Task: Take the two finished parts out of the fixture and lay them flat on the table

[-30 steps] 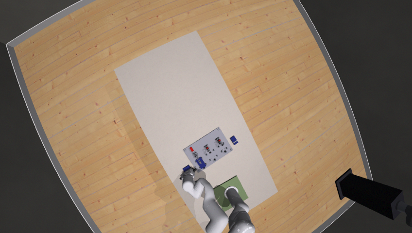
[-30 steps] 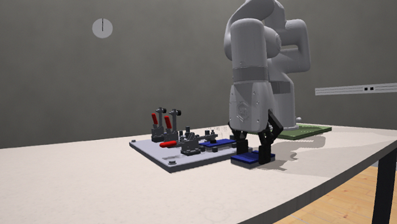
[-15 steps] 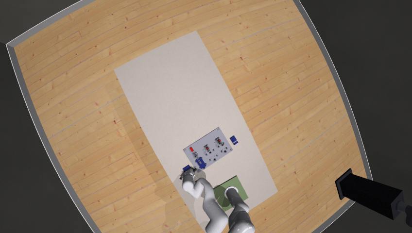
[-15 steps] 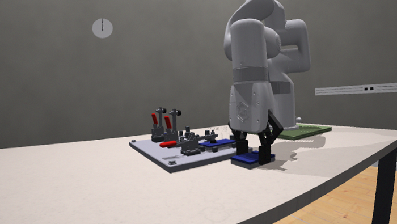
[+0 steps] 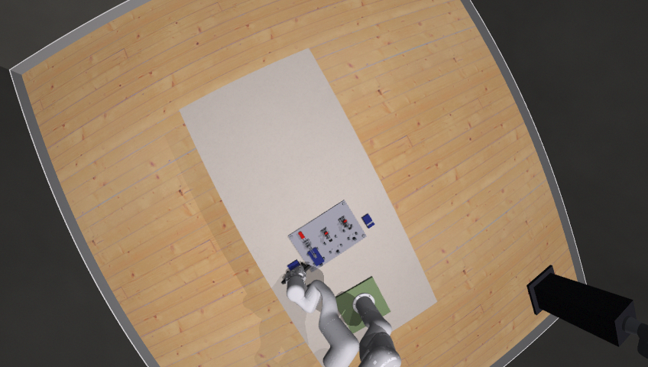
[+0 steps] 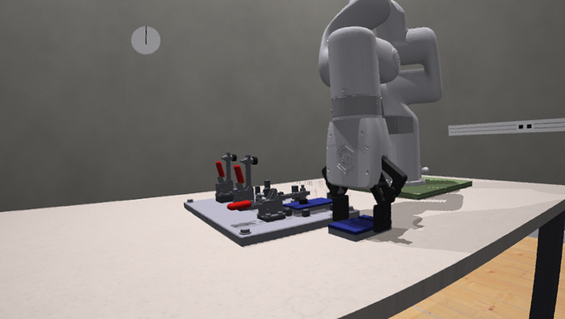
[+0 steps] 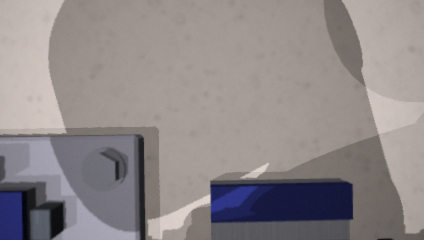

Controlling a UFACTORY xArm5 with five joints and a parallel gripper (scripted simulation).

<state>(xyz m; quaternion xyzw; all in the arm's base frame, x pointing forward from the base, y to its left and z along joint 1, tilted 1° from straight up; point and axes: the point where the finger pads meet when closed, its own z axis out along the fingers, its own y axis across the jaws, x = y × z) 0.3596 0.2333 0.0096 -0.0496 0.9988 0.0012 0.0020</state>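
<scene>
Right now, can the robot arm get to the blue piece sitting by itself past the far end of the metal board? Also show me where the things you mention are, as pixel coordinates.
Probably yes: the gripper [image 5: 297, 269] [image 6: 361, 218] is open, and no clamp covers that piece [image 5: 368, 221]. It must likely rise over the upright clamps [image 5: 325, 233] [image 6: 248, 173] first.

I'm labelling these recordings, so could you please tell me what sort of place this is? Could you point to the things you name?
Probably a workshop or robotics lab: a robot arm [image 5: 334, 325] [image 6: 352, 71] stands beside a metal plate [image 5: 318, 218] [image 6: 216, 224] [image 7: 112, 210] with red-handled clamps.

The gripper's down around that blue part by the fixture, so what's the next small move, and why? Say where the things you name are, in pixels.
Probably a straight lift: the gripper [image 5: 296, 272] [image 6: 361, 219] stands open around the slotted part [image 5: 293, 264] [image 6: 351, 225] [image 7: 281, 201], which lies flat on the table [image 5: 281, 150] [image 6: 98, 286], off the fixture plate [image 5: 318, 218] [image 6: 216, 219] [image 7: 40, 155].
</scene>
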